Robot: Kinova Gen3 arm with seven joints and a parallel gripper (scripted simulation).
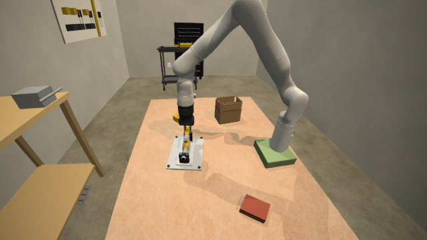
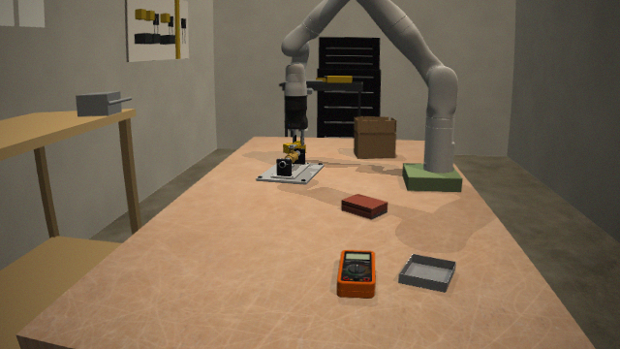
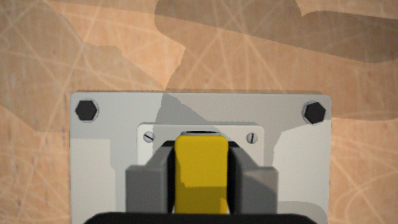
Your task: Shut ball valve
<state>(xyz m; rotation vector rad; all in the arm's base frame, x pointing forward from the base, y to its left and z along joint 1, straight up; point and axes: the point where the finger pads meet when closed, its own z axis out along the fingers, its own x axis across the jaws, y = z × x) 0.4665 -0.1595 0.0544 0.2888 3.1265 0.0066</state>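
Observation:
The ball valve is bolted to a grey base plate on the left middle of the table; it also shows in the exterior view. Its yellow lever handle lies along the valve body, pointing away from the black end. My gripper comes straight down over the far end of the handle and is shut on it, a grey finger pressed against each side. The valve body under the handle is hidden in the wrist view.
A brown cardboard box stands behind the valve. The arm's green base block is at the right. A red block, an orange multimeter and a grey tray lie nearer the front. A wooden bench stands at the left.

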